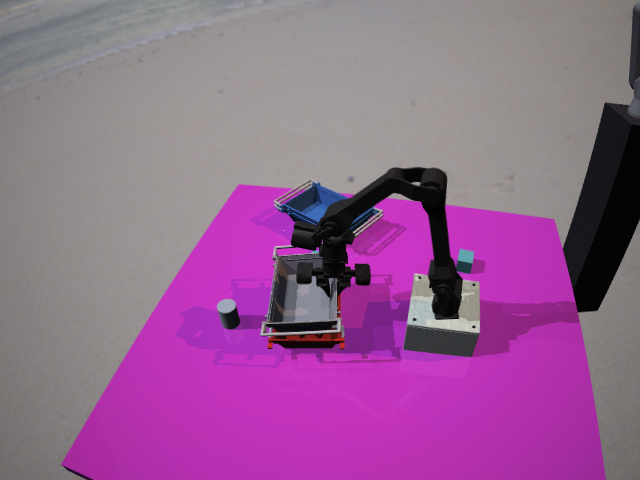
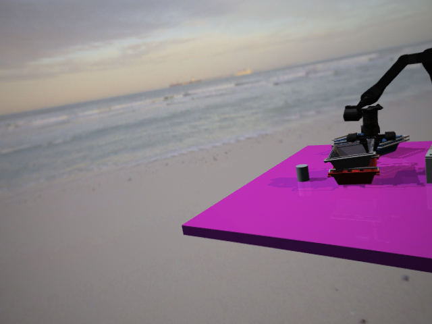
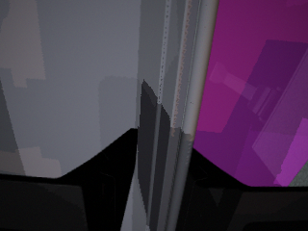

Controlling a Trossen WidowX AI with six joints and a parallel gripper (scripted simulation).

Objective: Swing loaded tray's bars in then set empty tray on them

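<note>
Magenta and glossy, the table [image 1: 320, 423] [image 2: 296, 216] spreads across the lower part of the top view, with sand all round it. Nearest on it, at the centre, stands the red tray [image 1: 306, 342] [image 2: 354, 178], its load hidden from sight. Directly above sits the grey tray [image 1: 305, 302] [image 2: 352, 162] [image 3: 72, 106], tilted, its right side higher in the exterior view. Whether it touches the red one all along, I cannot tell. Black fingers [image 1: 330, 285] [image 2: 364, 143] pinch the grey tray's wall on the right side, with its rim running between them in the wrist view.

To the right, a pale mounting block [image 1: 442, 339] [image 2: 428, 169] carries the black arm [image 1: 438, 232] [image 2: 385, 77], which arches over toward the trays. A grey cylinder [image 1: 227, 314] [image 2: 302, 173] stands upright to the left, apart from them. Behind the block lies a teal cube [image 1: 464, 260], and farther back a blue tray [image 1: 310, 207] [image 2: 387, 150] sits with its pale bars swung outward. Beyond the table's right edge rises a black pillar [image 1: 594, 217]. Farthest off come surf and sea [image 1: 56, 41] [image 2: 139, 121], then blurred ships [image 2: 243, 72] under a cloudy sky.
</note>
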